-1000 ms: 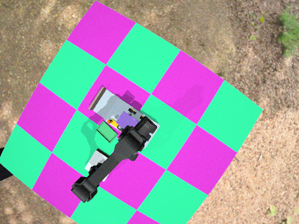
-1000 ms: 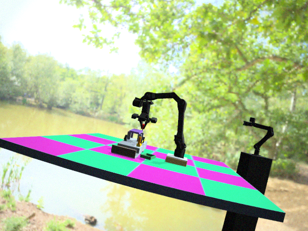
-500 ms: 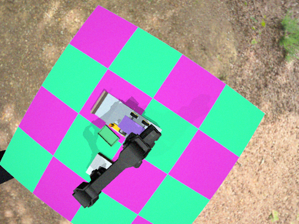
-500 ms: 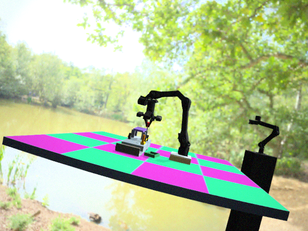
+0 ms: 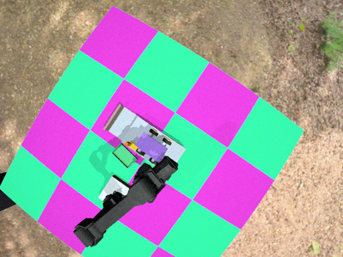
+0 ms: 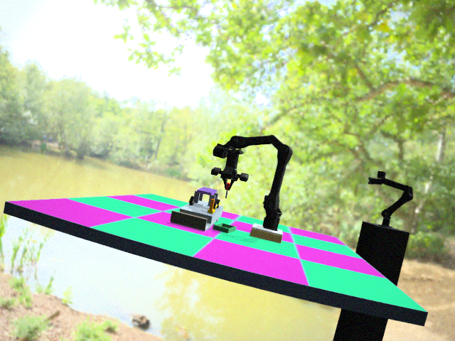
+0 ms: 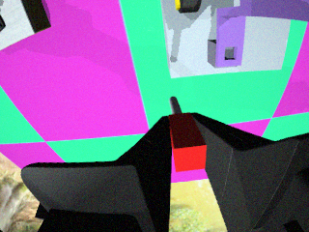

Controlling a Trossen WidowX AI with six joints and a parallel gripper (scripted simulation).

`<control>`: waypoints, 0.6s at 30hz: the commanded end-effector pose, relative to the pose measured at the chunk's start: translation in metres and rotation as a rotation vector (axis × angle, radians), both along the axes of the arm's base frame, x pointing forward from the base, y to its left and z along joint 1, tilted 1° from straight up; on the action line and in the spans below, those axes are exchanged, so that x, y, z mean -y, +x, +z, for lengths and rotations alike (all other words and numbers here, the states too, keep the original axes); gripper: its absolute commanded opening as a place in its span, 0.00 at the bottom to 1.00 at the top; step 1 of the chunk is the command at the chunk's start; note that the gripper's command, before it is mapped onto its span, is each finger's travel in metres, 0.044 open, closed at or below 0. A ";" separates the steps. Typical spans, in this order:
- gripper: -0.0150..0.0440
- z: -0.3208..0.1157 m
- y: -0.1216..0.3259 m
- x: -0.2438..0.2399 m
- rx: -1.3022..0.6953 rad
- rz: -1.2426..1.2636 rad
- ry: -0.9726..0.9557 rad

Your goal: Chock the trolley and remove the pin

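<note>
My gripper [image 6: 227, 186] [image 7: 180, 120] is shut on the red-headed stop pin [image 6: 228, 185] [image 7: 189, 158]. Its grey shaft points down, free of the ramp, and the gripper hangs above table height beside the trolley. The purple trolley [image 5: 151, 145] [image 6: 207, 190] [image 7: 270, 8] stands on the pale ramp [image 5: 126, 123] [image 6: 217, 216] [image 7: 263, 58]. The yellow chock [image 5: 132, 145] [image 6: 212, 205] with its orange handle is at the downhill side of a near wheel; whether it touches is too small to tell. The green tray [image 5: 125, 155] [image 6: 224, 227] lies beside the ramp.
A brown end board [image 5: 113, 117] [image 6: 188, 220] closes the ramp's low end. A purple pin holder [image 7: 231, 48] with a square hole stands at the uphill end. The arm's pale base block [image 5: 109, 187] [image 6: 266, 234] is near the tray. A second arm [image 6: 398, 187] stands on a black pedestal beyond the table.
</note>
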State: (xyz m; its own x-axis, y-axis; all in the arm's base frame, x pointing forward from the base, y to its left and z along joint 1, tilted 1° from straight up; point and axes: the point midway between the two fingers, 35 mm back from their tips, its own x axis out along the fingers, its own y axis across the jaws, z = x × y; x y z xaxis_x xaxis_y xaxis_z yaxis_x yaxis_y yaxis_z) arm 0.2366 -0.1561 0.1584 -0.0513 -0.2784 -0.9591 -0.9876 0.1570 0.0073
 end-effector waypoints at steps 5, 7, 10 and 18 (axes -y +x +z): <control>0.25 0.003 -0.026 -0.004 0.007 0.005 -0.002; 0.25 0.003 -0.028 -0.004 0.007 0.005 -0.002; 0.25 0.003 -0.028 -0.004 0.007 0.005 -0.002; 0.25 -0.003 -0.021 -0.032 0.007 0.005 0.001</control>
